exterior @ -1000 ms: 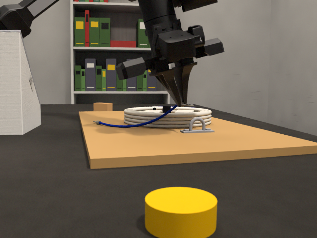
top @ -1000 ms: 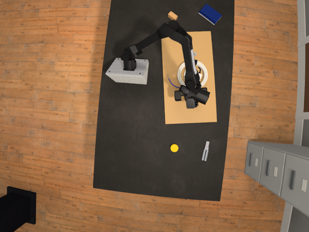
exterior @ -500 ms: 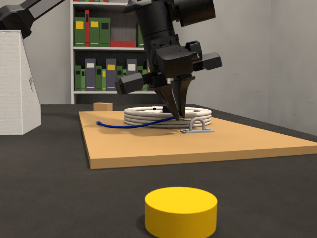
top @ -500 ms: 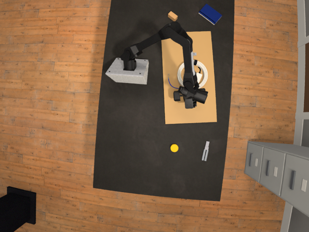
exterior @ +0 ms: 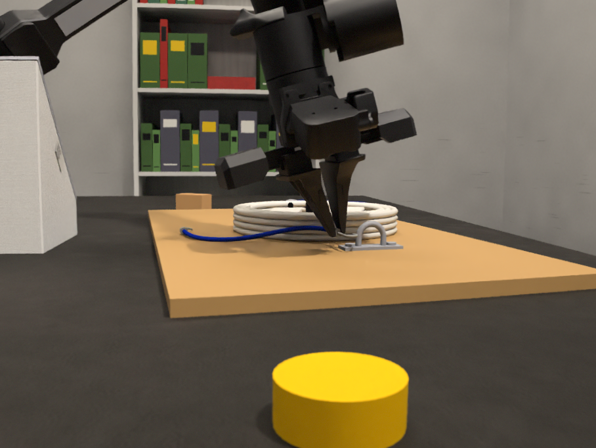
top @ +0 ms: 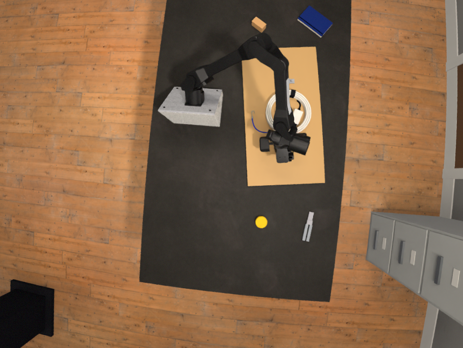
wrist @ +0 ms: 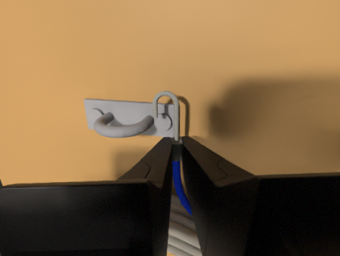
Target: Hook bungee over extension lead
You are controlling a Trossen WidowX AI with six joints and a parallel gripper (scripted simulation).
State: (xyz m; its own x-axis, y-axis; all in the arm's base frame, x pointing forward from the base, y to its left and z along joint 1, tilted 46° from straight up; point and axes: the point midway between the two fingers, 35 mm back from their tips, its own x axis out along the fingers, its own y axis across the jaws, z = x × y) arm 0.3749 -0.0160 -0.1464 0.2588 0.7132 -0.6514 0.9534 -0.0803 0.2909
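The white coiled lead [exterior: 315, 219] lies flat on the tan board [exterior: 365, 270]. My gripper [exterior: 335, 231] is shut on the blue bungee [exterior: 270, 234] just behind its grey hook [wrist: 166, 109], low over the board next to the near tie-down eye [exterior: 371, 236]. In the wrist view the hook overlaps the right end of the eye [wrist: 124, 122] and its base plate; I cannot tell if it is through the arch. The cord trails left along the front of the coil, and its free hook [exterior: 185, 228] rests on the board. The far eye [top: 291, 80] sits beyond the coil.
A yellow disc [top: 261, 222] and a grey clip [top: 307, 226] lie on the dark mat in front of the board. An orange block [top: 258, 23] and a blue book [top: 315, 20] lie behind it. The arm's grey pedestal [top: 191, 105] stands to the left.
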